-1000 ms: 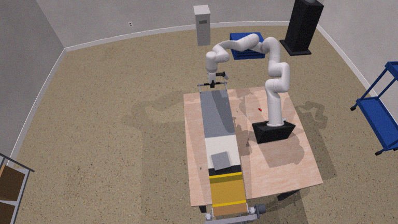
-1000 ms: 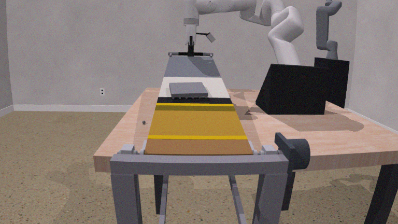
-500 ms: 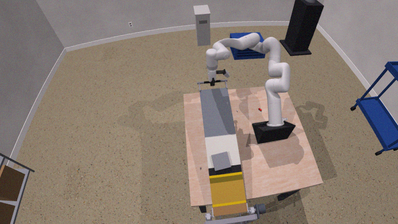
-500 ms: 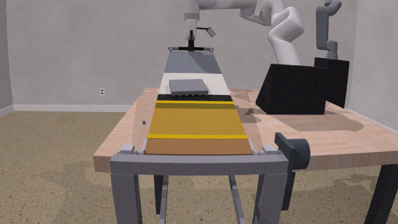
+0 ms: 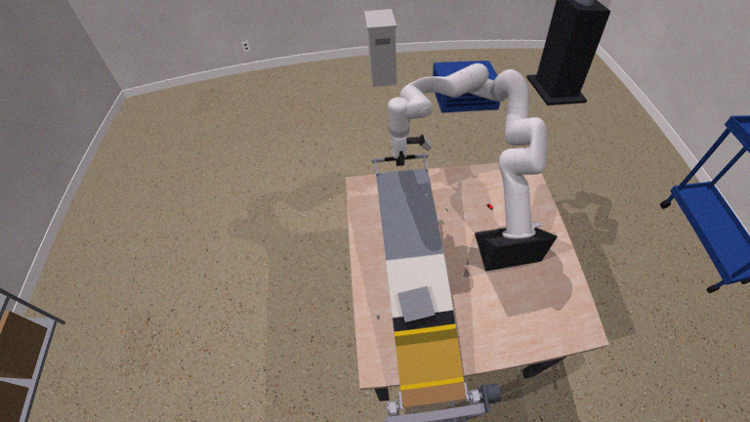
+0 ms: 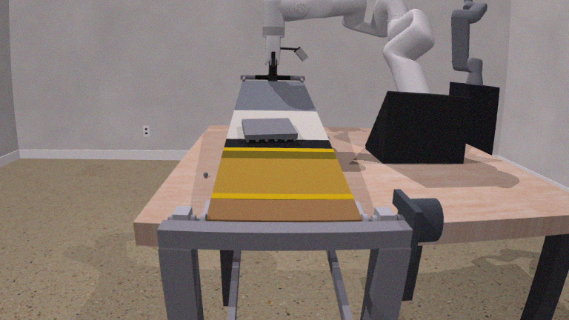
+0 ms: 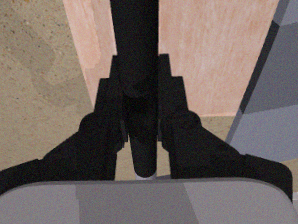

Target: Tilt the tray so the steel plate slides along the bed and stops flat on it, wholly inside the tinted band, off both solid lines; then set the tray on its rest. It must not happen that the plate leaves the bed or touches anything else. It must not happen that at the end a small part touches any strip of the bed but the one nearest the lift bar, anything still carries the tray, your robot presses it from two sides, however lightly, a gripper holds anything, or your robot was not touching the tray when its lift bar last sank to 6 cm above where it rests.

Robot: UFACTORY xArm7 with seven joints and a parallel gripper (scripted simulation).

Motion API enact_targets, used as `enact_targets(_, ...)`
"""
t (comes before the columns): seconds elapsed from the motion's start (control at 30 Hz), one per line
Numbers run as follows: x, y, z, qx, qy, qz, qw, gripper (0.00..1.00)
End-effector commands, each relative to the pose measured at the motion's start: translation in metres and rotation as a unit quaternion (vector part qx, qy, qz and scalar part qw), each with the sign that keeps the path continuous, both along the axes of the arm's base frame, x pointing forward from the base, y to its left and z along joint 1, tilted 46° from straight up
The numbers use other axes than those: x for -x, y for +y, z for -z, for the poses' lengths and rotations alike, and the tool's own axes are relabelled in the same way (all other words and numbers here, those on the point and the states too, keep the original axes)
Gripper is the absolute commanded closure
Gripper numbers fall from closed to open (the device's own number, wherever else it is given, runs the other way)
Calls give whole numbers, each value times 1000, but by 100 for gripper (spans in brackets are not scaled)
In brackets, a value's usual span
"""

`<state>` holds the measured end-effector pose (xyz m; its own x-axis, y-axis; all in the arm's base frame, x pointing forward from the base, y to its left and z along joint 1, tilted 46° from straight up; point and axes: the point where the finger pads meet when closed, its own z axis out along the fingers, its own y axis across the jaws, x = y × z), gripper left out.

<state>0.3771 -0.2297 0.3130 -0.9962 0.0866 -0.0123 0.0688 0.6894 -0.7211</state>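
The long tray (image 5: 406, 209) (image 6: 262, 97) is tilted, its far end lifted and its near end on the grey pivot stand (image 6: 284, 235). My gripper (image 5: 400, 157) (image 6: 273, 73) (image 7: 141, 74) is shut on the tray's black handle bar (image 7: 135, 30) at the raised far end. The grey steel plate (image 5: 415, 304) (image 6: 269, 128) lies flat on the white part of the bed, its lower edge at the black strip just above the upper yellow line (image 5: 425, 328) (image 6: 278, 150). The tinted band (image 5: 429, 358) (image 6: 280, 175) lies below it, ending at the lower yellow line (image 5: 433, 383) (image 6: 281, 195).
The tray runs along the left side of the wooden table (image 5: 524, 315) (image 6: 477, 198). The arm's black base (image 5: 514, 249) (image 6: 417, 127) stands to the right. A small red item (image 5: 489, 206) lies near it. A blue cart (image 5: 713, 220) stands far right.
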Motion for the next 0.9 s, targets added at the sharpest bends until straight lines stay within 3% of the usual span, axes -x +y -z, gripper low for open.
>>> enact_targets(0.0,-2,1,-1,0,-2,-3,1000,100)
enact_targets(0.1,-2,1,-1,0,-2,-3,1000,100)
enact_targets(0.3,-7,71,-45,0,-2,-3,1000,100)
enact_targets(0.5,-2,6,-4,0,-2,-3,1000,100)
enact_targets(0.87,-2,0,0,0,-2,-3,1000,100)
